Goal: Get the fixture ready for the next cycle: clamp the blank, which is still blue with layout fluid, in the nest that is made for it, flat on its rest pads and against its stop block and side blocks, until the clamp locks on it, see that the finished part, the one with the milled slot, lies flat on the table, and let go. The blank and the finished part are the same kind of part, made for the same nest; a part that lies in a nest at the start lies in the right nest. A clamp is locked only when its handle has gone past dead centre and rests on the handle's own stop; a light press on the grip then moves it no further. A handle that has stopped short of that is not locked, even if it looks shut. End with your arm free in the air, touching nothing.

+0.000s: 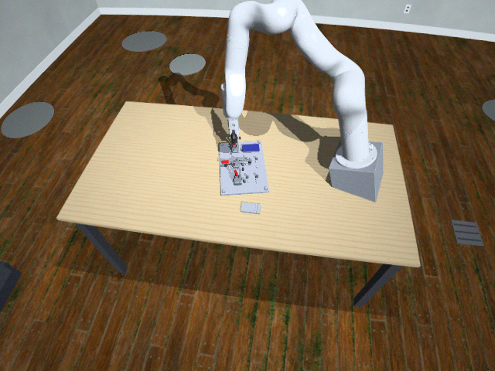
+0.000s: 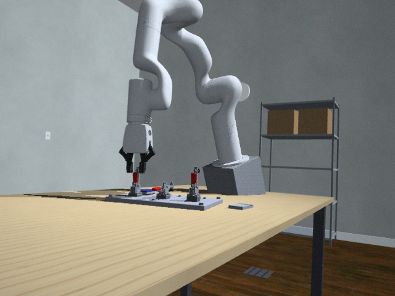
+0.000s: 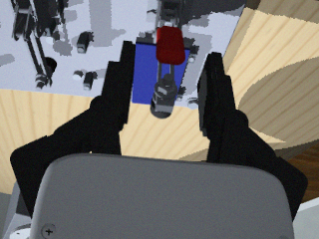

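Observation:
The blue blank [image 1: 250, 147] [image 2: 145, 190] [image 3: 143, 74] lies in the far nest of the grey fixture plate [image 1: 260, 179] [image 2: 178, 202]. That nest's clamp handle with its red grip [image 2: 135, 177] [image 3: 170, 46] stands upright. My gripper [image 1: 233, 138] [image 2: 136, 167] [image 3: 168, 63] is half open. Its fingers straddle the grey tip of this handle, above the red grip, and do not squeeze it. The finished part [image 1: 250, 208] [image 2: 241, 206], grey with a slot, lies flat on the table in front of the plate.
The plate has two more clamps. The middle one's red handle [image 1: 225, 161] [image 2: 156, 188] lies down and the near one's red handle [image 1: 236, 172] [image 2: 193, 177] stands up. The robot base [image 1: 356, 171] [image 2: 234, 178] stands at the table's right. A shelf [image 2: 299, 137] stands behind.

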Available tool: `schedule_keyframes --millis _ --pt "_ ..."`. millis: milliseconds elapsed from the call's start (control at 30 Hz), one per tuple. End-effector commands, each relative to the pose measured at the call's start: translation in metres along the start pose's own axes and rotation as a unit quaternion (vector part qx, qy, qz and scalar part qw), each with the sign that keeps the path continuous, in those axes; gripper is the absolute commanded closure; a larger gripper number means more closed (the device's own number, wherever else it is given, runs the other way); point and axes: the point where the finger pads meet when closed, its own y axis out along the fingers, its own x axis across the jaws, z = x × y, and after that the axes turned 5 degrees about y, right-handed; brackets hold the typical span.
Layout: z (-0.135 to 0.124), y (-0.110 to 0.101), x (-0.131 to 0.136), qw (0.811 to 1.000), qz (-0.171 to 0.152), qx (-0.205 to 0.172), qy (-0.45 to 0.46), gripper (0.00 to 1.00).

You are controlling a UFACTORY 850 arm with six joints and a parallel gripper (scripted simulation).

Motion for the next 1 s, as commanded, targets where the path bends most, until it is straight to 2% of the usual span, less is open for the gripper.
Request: schedule_keyframes --millis 0,467,767,967 --pt "0.001 0.005 0.0 1.0 0.0 0.001 0.0 0.53" --pt "0.001 0.007 0.0 1.0 0.0 0.001 0.0 0.53" --pt "0.002 0.031 0.0 1.0 0.0 0.001 0.0 0.53" --pt "0.002 0.034 0.0 1.0 0.0 0.001 0.0 0.53"
